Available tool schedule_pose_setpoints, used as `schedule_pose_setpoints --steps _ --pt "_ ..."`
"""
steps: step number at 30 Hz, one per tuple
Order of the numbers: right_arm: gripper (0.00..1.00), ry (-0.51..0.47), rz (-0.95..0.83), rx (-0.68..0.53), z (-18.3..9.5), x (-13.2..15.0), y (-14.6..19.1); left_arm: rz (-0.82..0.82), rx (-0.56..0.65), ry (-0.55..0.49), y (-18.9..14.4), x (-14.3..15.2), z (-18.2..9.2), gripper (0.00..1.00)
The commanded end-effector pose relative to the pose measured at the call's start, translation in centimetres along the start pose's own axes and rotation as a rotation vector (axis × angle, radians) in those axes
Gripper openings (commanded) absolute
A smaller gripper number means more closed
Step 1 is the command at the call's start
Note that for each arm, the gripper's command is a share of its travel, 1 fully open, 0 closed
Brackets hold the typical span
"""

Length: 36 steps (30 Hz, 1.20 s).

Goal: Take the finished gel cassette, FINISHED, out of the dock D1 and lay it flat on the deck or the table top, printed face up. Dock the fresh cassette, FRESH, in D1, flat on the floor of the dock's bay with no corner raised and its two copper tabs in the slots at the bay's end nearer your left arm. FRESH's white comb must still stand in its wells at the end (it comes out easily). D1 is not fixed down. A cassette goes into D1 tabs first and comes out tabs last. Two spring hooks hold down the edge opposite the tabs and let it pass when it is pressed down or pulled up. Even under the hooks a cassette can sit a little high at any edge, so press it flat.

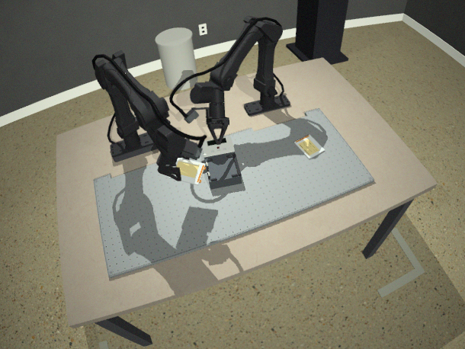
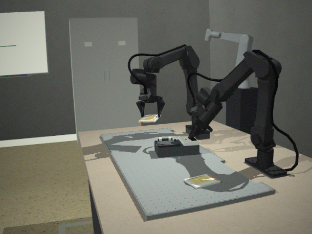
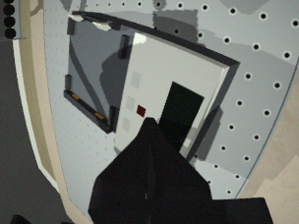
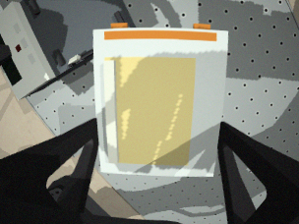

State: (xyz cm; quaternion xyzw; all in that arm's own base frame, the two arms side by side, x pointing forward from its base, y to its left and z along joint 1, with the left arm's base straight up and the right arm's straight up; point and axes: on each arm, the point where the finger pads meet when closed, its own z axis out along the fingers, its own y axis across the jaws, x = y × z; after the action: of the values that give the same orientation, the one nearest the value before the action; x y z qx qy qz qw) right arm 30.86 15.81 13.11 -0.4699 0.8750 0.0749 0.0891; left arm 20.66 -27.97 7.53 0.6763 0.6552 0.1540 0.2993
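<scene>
Right gripper, left of centre in the top view: I have FRESH pinched by its side edges, raised above the deck, white comb along its left side in the right wrist view, copper tabs at that frame's top. Dock D1 sits just beside, mid-frame from the top, bay unfilled. My left gripper is pressed together at its pale housing; contact, can't tell. FINISHED lies flat on the deck, right of the top frame.
</scene>
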Motion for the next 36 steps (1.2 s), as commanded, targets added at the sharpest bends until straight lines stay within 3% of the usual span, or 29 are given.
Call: schedule_pose_setpoints --steps 1,16,36 --pt "0.0 -0.034 -0.052 0.006 -1.1 -0.4 0.6 0.093 0.208 0.099 -5.8 3.7 1.2 0.0" --pt "0.0 -0.108 -0.435 -0.081 1.5 -4.7 6.2 0.093 0.208 0.099 -5.8 3.7 1.2 0.0" --pt "0.0 -0.127 -0.453 -0.101 4.3 -7.7 10.5 0.093 0.208 0.099 -5.8 3.7 1.2 0.0"
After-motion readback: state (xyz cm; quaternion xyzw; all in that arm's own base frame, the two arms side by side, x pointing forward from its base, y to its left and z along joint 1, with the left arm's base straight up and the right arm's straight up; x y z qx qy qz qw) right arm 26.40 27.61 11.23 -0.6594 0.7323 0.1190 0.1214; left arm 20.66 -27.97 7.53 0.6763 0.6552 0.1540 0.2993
